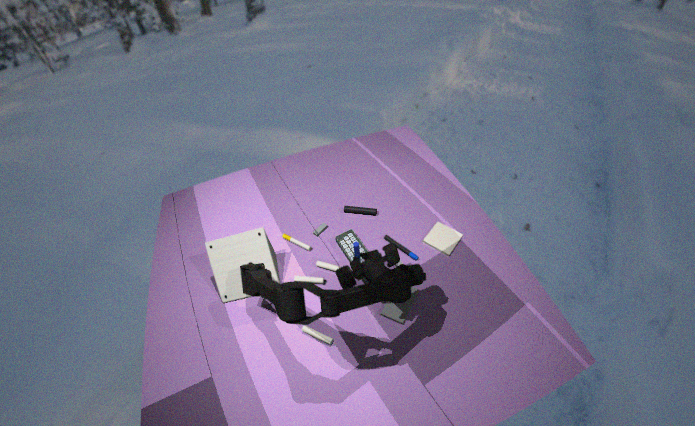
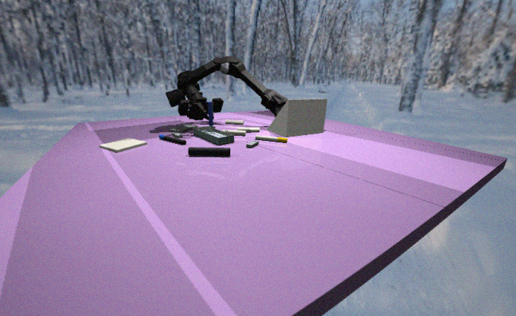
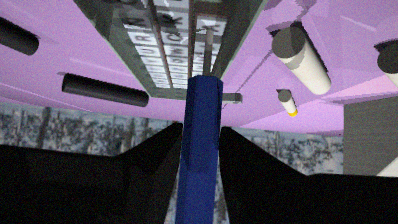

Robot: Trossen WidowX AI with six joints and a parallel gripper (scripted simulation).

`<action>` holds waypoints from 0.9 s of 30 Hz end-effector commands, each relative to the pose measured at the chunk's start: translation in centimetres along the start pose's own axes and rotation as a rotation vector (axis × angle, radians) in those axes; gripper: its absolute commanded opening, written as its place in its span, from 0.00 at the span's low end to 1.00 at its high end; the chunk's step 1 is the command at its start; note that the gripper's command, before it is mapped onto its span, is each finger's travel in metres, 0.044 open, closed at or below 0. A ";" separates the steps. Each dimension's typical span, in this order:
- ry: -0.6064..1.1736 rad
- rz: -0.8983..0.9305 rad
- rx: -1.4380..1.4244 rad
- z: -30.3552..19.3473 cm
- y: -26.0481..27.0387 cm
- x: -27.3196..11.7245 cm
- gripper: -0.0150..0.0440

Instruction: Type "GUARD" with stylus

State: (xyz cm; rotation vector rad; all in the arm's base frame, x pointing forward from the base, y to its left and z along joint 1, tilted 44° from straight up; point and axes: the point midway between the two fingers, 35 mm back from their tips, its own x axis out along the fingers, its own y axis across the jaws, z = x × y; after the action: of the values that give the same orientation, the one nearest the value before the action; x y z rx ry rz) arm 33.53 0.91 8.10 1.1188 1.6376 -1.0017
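My gripper (image 1: 359,260) (image 2: 209,114) (image 3: 201,133) is shut on the blue stylus (image 1: 356,248) (image 2: 210,107) (image 3: 201,110). The stylus stands roughly upright over the keyboard (image 1: 345,239) (image 2: 216,136) (image 3: 150,55), with its thin grey tip downward. In the wrist view the tip ends on a key in the right-hand column. The letter there is partly hidden and blurred, and I cannot tell how far the key is pressed. The dark keyboard has white keys in several rows. The arm hides its near end in the top view.
A black cylinder (image 1: 360,210) (image 2: 208,151) (image 3: 105,90) lies beyond the keyboard. A blue-capped black marker (image 1: 401,247) (image 2: 172,139) lies beside it. White sticks (image 1: 310,279) (image 3: 305,65), a yellow-ended stick (image 1: 297,241) (image 2: 269,139), a small grey block (image 1: 320,229), a pale pad (image 1: 443,238) and a large wedge (image 2: 307,117) surround it.
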 end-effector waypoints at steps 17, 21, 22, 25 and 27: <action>-0.002 -0.003 -0.004 -3.3 -0.1 -1.8 0.39; -0.005 -0.009 -0.013 -3.1 -0.1 -1.5 0.39; -0.005 -0.009 -0.013 -3.1 -0.1 -1.5 0.37; -0.005 -0.009 -0.013 -3.1 0.0 -1.5 0.31; -0.005 -0.008 -0.012 -3.2 0.3 -1.5 0.25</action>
State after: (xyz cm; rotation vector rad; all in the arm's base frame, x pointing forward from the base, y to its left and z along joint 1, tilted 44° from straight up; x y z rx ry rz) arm 33.07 3.47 10.42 1.0999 1.6442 -0.9975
